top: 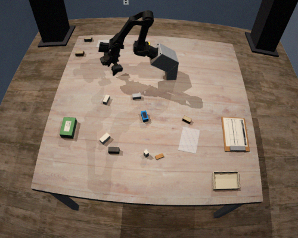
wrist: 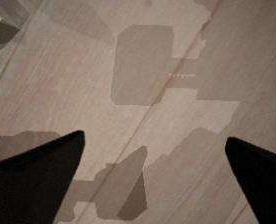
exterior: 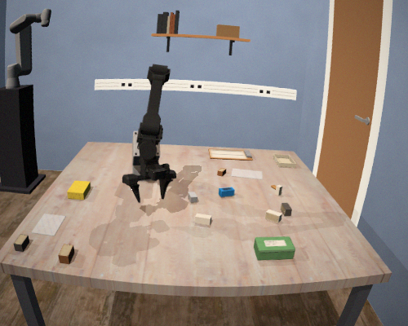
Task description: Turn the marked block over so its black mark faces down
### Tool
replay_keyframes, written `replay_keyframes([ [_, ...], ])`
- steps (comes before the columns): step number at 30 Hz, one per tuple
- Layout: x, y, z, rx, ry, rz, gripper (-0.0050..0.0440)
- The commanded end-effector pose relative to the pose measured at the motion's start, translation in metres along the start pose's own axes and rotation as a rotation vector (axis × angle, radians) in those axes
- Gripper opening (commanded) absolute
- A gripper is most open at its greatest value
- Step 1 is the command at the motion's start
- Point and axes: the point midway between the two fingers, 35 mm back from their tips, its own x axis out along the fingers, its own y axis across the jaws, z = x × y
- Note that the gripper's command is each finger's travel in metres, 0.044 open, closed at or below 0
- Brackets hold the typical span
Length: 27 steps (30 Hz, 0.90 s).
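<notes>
From the wrist camera only bare wood grain and overlapping shadows show between the two dark fingers, which stand wide apart with nothing between them; no block is in that view. The exterior view shows the gripper [exterior: 149, 191] hanging above the table [exterior: 191, 281], tips pointing down, with the arm folded close to its grey base [top: 166, 59]. A yellow block [exterior: 78, 190] lies to one side there, hidden behind the arm in the top view. The top view alone shows the black mark: the blue block [top: 144, 116] lies flat near the table's middle, its dark mark facing up, well apart from the gripper [top: 117, 69]. A small grey block [top: 136, 96] sits between them. Farther out are a green box [top: 68, 127] and a clipboard [top: 235, 134].
</notes>
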Motion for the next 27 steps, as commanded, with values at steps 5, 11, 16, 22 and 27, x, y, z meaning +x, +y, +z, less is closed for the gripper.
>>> replay_keyframes([
  [5, -0.003, 0.022, -0.002, -0.081, 0.006, -0.01, 0.044],
  [11, -0.001, 0.05, -0.008, -0.184, 0.036, 0.011, 0.044],
  [16, 0.0, 0.075, -0.01, -0.271, 0.048, 0.026, 0.044],
  [22, -0.002, 0.095, -0.011, -0.345, 0.048, 0.033, 0.044],
  [27, -0.002, 0.128, -0.011, -0.459, 0.059, 0.053, 0.044],
])
